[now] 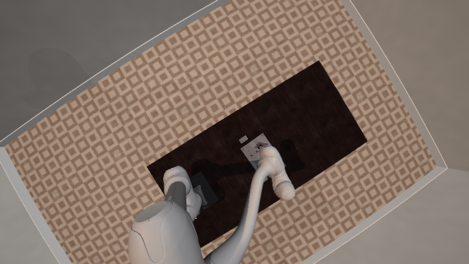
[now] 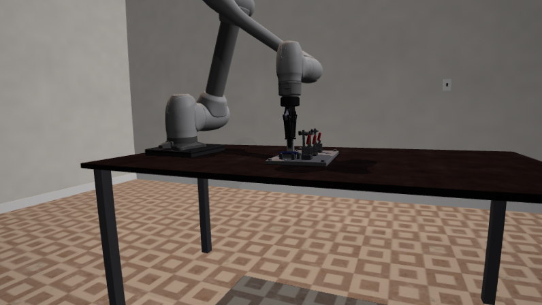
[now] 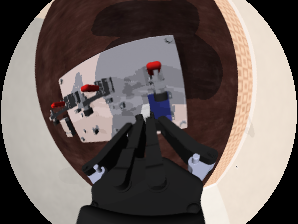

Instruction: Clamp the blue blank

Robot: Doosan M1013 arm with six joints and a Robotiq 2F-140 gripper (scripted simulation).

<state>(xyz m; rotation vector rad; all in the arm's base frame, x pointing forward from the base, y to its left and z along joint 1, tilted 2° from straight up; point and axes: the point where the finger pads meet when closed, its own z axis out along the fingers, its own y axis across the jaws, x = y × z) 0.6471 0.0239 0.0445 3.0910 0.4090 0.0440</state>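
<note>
The blue blank (image 2: 288, 152) (image 3: 160, 107) lies in the nest at the right end of the fixture plate (image 1: 248, 154) (image 2: 296, 163) (image 3: 177, 57) in the wrist view. Its clamp (image 2: 307, 151) (image 3: 156, 79) has a red handle; whether its bar touches the blank cannot be told. My gripper (image 2: 290, 148) (image 3: 147, 109) is shut and empty, pointing down, its tips low beside the blank's long side; contact cannot be told. The finished part (image 1: 243, 139) (image 3: 66, 127) lies on the table beside the plate's far end; its slot is too small to make out.
Two more clamps with red handles (image 3: 90, 88) (image 3: 57, 105) stand on the plate, toward the finished part. In the exterior view several red handles stand upright beside raised bars. The plate rests on the dark table (image 1: 305, 108) (image 2: 417, 170). The arm hides part of the plate from above.
</note>
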